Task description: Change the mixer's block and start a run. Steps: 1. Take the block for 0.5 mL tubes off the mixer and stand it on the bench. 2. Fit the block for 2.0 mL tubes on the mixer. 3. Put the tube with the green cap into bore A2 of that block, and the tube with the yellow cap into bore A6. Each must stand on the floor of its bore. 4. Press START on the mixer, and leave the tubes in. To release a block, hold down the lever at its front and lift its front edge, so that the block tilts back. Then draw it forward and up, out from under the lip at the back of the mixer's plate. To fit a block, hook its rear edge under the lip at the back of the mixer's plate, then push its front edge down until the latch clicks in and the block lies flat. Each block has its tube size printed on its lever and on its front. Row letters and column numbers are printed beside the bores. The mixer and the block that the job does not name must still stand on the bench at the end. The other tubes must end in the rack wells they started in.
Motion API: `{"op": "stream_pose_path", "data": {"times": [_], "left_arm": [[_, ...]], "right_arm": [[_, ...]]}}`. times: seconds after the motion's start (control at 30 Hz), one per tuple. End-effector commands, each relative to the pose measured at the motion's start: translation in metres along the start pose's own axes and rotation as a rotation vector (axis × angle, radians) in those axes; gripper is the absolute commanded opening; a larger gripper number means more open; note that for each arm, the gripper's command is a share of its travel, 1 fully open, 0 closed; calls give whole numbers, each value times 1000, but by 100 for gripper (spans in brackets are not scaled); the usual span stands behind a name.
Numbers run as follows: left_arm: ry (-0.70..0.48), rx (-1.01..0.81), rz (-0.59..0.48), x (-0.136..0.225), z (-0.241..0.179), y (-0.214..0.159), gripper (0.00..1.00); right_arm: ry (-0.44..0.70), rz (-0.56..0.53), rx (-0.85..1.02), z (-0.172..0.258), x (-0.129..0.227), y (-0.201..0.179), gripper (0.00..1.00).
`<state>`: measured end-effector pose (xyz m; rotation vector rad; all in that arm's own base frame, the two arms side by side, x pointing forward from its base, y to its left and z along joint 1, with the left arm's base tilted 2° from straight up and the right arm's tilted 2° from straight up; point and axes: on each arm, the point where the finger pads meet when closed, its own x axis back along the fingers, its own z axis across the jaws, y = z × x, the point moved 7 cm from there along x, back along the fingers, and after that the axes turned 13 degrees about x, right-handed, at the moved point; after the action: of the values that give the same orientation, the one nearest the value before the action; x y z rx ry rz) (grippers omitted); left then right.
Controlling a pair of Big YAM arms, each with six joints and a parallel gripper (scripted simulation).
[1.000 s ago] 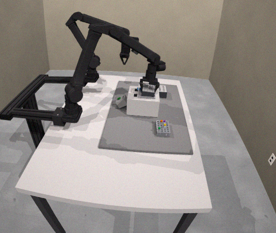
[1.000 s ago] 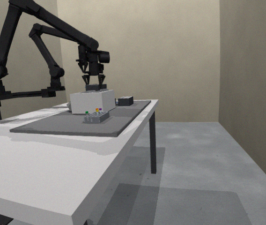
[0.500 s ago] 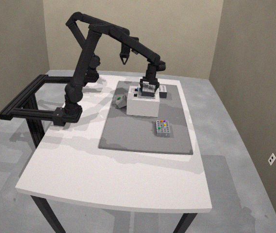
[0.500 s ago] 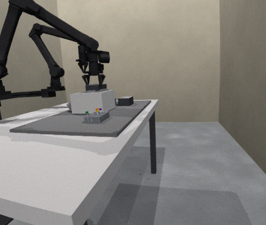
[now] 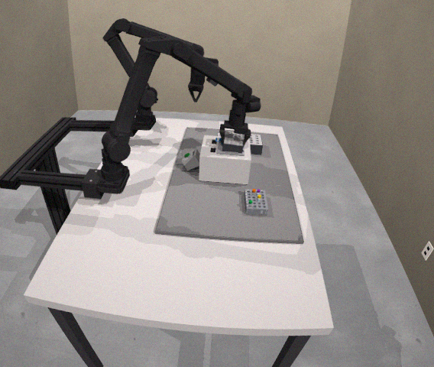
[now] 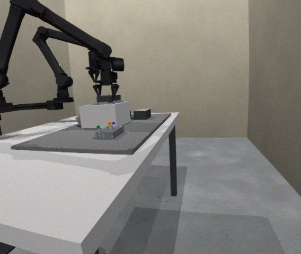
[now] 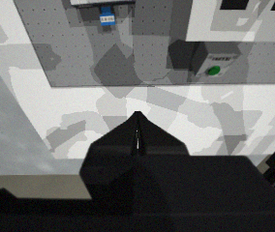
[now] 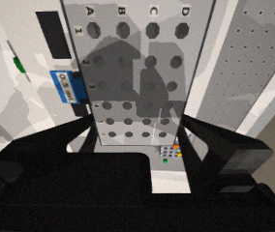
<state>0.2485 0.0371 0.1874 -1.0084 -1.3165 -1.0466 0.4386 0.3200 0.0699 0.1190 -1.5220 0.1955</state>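
Note:
The dark block for 0.5 mL tubes (image 5: pixel 231 148) (image 6: pixel 108 99) (image 8: pixel 168 10) is over the white mixer's plate; whether it touches the plate is hard to tell. Its blue lever (image 8: pixel 67 87) reads 0.5 mL. My right gripper (image 6: pixel 106 95) (image 8: pixel 137 116) is shut on this block, fingers on opposite sides. My left gripper (image 5: pixel 195 99) (image 7: pixel 137 116) is shut and empty, high beyond the mixer (image 5: pixel 224 170) (image 6: pixel 97 117). The other block (image 5: pixel 256 148) (image 6: pixel 141 114) stands behind the mixer. Green-capped (image 5: pixel 250 202) (image 6: pixel 98 126) and yellow-capped (image 5: pixel 259 196) tubes stand in the rack (image 5: pixel 257 212) (image 6: pixel 105 135).
Orange-capped (image 5: pixel 254 190) and purple-capped (image 5: pixel 258 190) tubes share the rack. A sloped grey control box (image 5: pixel 190 161) with a green button (image 5: pixel 186 155) (image 7: pixel 214 71) stands beside the mixer. The other block's blue lever (image 7: pixel 106 17) shows in the left wrist view.

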Motion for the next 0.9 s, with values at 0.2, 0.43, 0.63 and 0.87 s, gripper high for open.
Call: {"op": "stream_pose_path", "data": {"times": [0.2,0.43,0.63,0.87], "left_arm": [[-3,-15,-35,9,-3,11,0],[-3,-15,-36,9,-3,11,0],[-3,-15,-37,10,-3,11,0],[-3,-15,-38,10,-3,11,0]], "right_arm": [[10,-18,21,-9,15,9,0],[15,-14,23,-12,14,5,0],[13,-16,23,-14,15,5,0],[4,-25,23,-15,15,6,0]]}}
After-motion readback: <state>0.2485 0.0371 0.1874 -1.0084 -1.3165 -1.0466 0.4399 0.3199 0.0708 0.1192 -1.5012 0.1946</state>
